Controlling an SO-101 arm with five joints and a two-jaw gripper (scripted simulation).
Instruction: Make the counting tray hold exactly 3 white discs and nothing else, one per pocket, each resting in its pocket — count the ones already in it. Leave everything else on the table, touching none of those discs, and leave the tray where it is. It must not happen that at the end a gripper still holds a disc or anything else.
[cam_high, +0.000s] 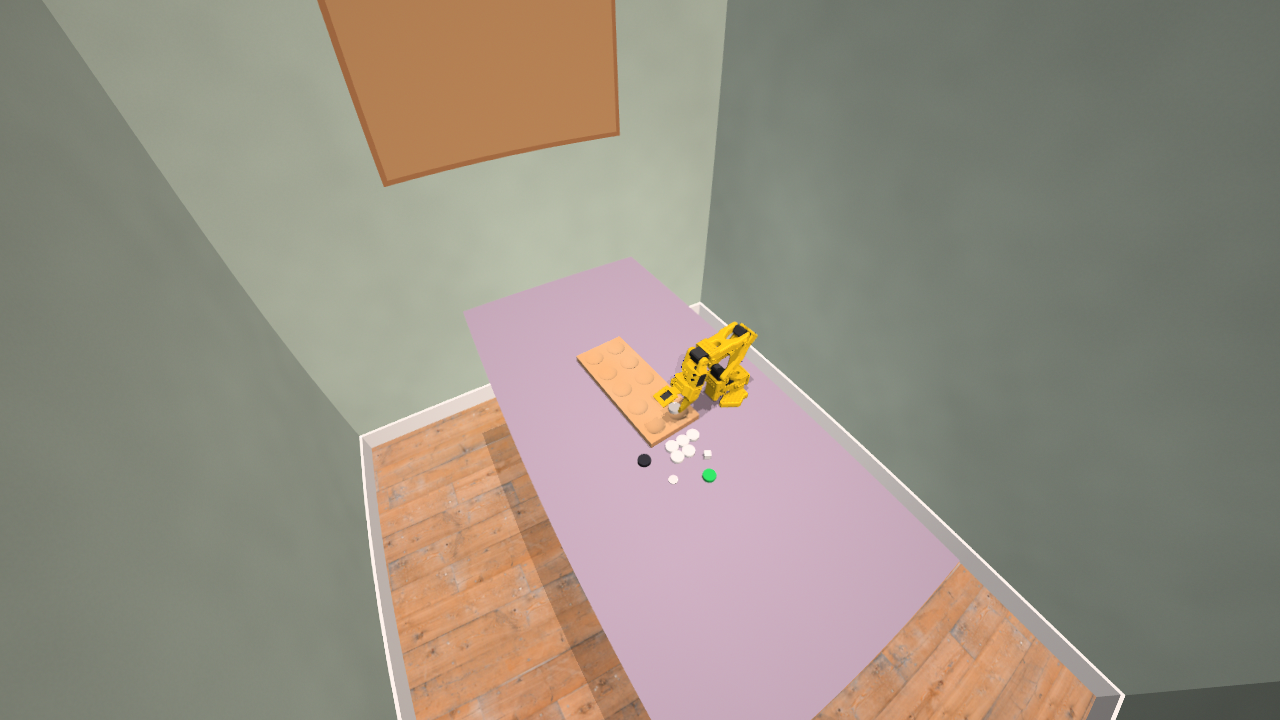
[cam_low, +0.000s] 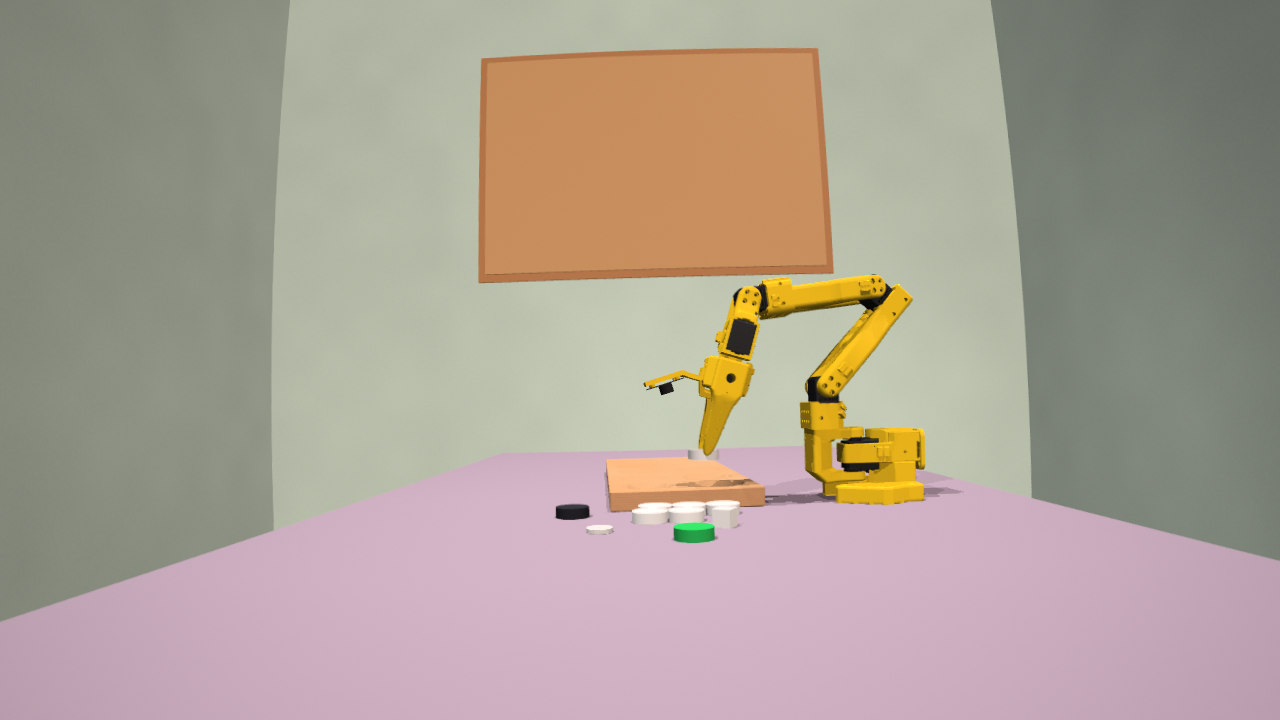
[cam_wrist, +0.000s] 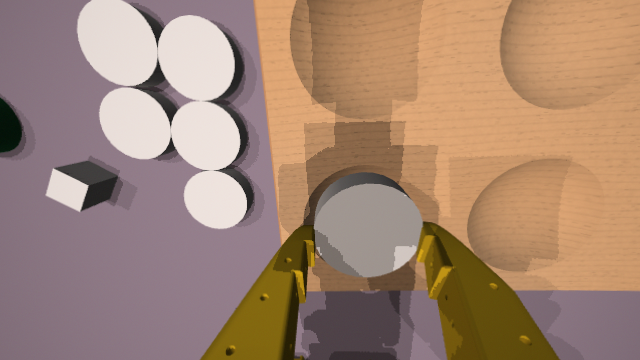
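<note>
Above the tray (cam_high: 623, 391) (cam_low: 685, 483) (cam_wrist: 440, 125), a white disc (cam_high: 674, 409) (cam_low: 695, 454) (cam_wrist: 369, 231) is gripped between partly parted jaws (cam_high: 677, 407) (cam_low: 707, 452) (placement seems in hand); lowering into a pocket (cam_wrist: 312, 200), then release, is needed

From where I stand, a lilac worktop (cam_high: 760, 573) (cam_low: 626, 626) (cam_wrist: 50, 300) carries a yellow robot arm (cam_high: 716, 342) (cam_low: 810, 295) near its right long edge. The arm's hand (cam_high: 680, 404) (cam_low: 705, 452) (cam_wrist: 369, 235) has a pale round disc (cam_high: 674, 407) (cam_low: 695, 454) (cam_wrist: 370, 225) at its tip, over the near end of an orange-tan wooden tray (cam_high: 673, 430) (cam_low: 680, 497) (cam_wrist: 450, 125). Just off that end sit five clustered white round discs (cam_high: 688, 450) (cam_low: 687, 514) (cam_wrist: 206, 135). A black round disc (cam_high: 644, 460) (cam_low: 571, 511) lies towards the left long edge, a small white cube (cam_high: 707, 454) (cam_low: 725, 516) (cam_wrist: 82, 182) towards the right; a green round disc (cam_high: 708, 475) (cam_low: 693, 532) (cam_wrist: 7, 127) and smaller whitish disc (cam_high: 673, 480) (cam_low: 599, 530) lie nearer the near edge.
</note>
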